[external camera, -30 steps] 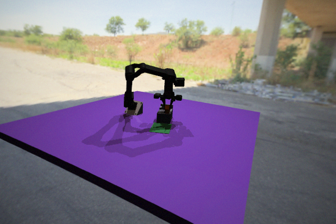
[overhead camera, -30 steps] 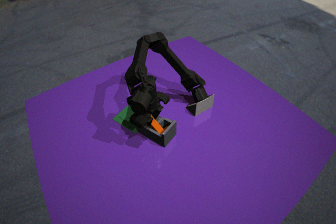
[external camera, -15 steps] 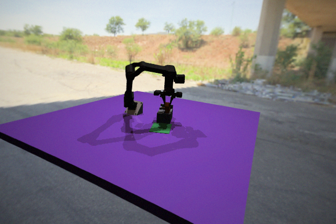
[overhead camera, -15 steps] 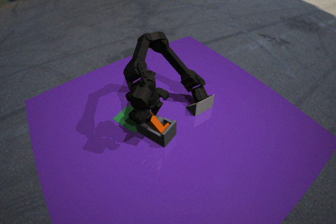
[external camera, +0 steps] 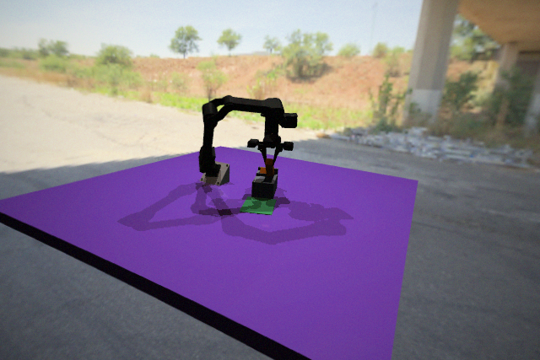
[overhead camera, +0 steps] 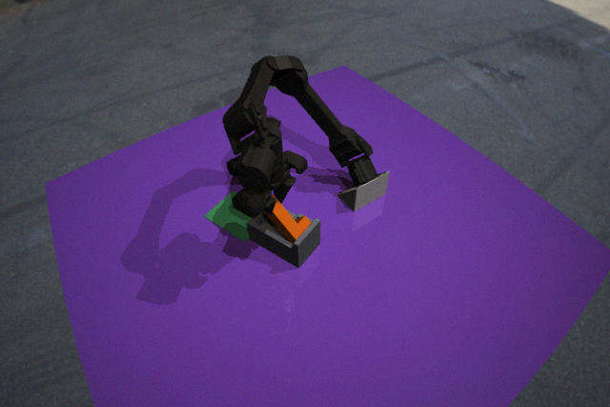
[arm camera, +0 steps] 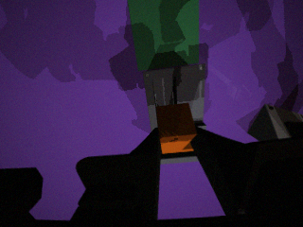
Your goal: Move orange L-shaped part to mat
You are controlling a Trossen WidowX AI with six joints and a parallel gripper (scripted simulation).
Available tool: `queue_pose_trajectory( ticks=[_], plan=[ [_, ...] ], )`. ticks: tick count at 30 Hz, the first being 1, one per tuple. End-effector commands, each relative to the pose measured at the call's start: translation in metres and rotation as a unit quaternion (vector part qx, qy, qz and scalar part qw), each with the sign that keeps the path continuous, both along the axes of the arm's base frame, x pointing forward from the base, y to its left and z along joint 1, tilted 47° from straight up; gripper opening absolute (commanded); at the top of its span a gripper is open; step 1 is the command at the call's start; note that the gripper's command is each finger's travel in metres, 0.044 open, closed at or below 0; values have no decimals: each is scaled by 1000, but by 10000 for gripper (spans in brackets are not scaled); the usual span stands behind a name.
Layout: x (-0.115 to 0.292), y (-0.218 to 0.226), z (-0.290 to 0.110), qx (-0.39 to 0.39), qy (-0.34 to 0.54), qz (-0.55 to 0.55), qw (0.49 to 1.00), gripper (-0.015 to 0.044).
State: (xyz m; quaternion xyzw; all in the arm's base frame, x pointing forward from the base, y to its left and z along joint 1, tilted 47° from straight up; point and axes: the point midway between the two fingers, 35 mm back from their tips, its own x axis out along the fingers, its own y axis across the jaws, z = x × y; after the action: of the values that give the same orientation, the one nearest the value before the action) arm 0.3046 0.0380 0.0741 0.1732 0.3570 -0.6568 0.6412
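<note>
Gripping the raised end of the orange L-shaped part point(overhead camera: 287, 221), the black arm's tool point(overhead camera: 270, 206) hangs above the grey tray point(overhead camera: 301, 243) on the purple table point(overhead camera: 394, 294). Its fingers are closed on the part, which tilts steeply: the pinched end stands clear above the tray, while the L-shaped foot reaches down toward the pocket. Whether that foot touches the pocket floor cannot be told.

From the wrist view, the orange part point(arm camera: 176, 129) sits squarely between the two dark fingers, with the grey tray point(arm camera: 156, 90) beyond it and the green mat point(arm camera: 163, 33) farther on, touching the tray's far edge.

Seen from the side, the tool point(external camera: 269, 163) points straight down over the tray point(external camera: 263, 189), the part point(external camera: 268, 165) showing as a sliver of orange between the fingers. The green mat point(external camera: 258, 206) lies flat just in front of the tray, bare of any object and crossed by the arm's shadow. The arm's grey base point(overhead camera: 368, 192) stands well apart from the tray.
</note>
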Motion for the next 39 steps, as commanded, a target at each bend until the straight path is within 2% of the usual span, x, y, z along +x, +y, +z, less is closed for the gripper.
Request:
queue_pose_trajectory(
  ticks=[1, 16, 39],
  plan=[
    [1, 6, 5, 1, -2, -2, 1000, 0],
    [3, 20, 19, 7, -8, 5, 1000, 0],
    [12, -54, 91, 14, -23, 31, 999, 0]
  ],
)
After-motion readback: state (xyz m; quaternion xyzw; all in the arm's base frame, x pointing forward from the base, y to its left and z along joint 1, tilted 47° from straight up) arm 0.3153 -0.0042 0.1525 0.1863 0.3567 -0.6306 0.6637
